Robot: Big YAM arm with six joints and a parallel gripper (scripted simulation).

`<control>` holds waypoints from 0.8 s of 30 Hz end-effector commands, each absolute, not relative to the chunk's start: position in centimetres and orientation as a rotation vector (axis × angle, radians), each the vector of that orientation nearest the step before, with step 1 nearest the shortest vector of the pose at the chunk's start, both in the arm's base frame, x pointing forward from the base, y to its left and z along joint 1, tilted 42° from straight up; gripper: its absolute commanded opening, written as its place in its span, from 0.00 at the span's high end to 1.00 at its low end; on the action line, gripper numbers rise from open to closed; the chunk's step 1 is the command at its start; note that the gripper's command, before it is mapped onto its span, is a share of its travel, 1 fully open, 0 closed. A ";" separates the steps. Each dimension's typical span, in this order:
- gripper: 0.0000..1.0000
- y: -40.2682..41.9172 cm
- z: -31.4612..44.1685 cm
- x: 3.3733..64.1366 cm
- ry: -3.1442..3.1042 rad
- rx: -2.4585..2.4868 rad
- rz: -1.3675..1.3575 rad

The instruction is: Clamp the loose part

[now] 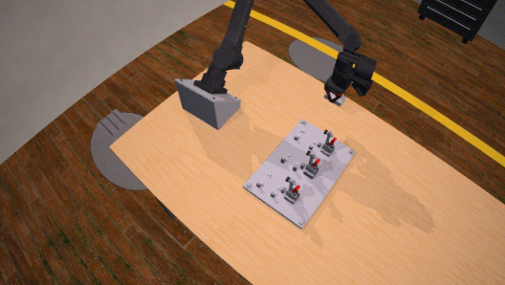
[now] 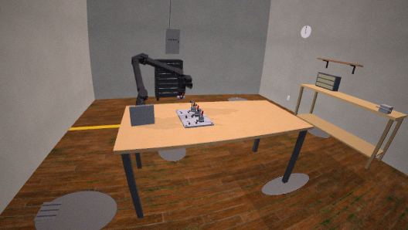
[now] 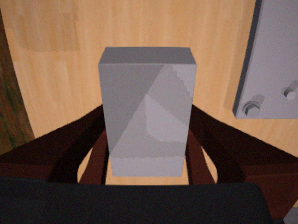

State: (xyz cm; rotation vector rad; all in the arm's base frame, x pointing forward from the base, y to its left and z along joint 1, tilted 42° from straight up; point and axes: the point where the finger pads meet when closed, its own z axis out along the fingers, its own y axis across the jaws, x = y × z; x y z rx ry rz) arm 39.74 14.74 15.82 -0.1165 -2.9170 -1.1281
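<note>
The gripper (image 3: 147, 156) is clenched on the grey block (image 3: 148, 106), seemingly rigid and smooth-sided, held across its flanks at the fixture plate's (image 1: 335, 167) twelve o'clock.

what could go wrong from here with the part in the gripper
The gripper is shut on the grey part, which sticks out well past the fingers, so it could tilt or slip on the way over. All three clamps on the fixture have handles standing up, so a low approach might knock one. The three nests look alike from above, so the wrong one could be picked.
</note>
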 end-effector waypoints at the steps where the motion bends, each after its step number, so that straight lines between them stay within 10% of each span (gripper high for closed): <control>1: 1.00 14.8 16.2 39.8 -2.939 -0.112 -1.135; 24: 1.00 14.8 16.1 39.6 -2.940 -0.110 -1.136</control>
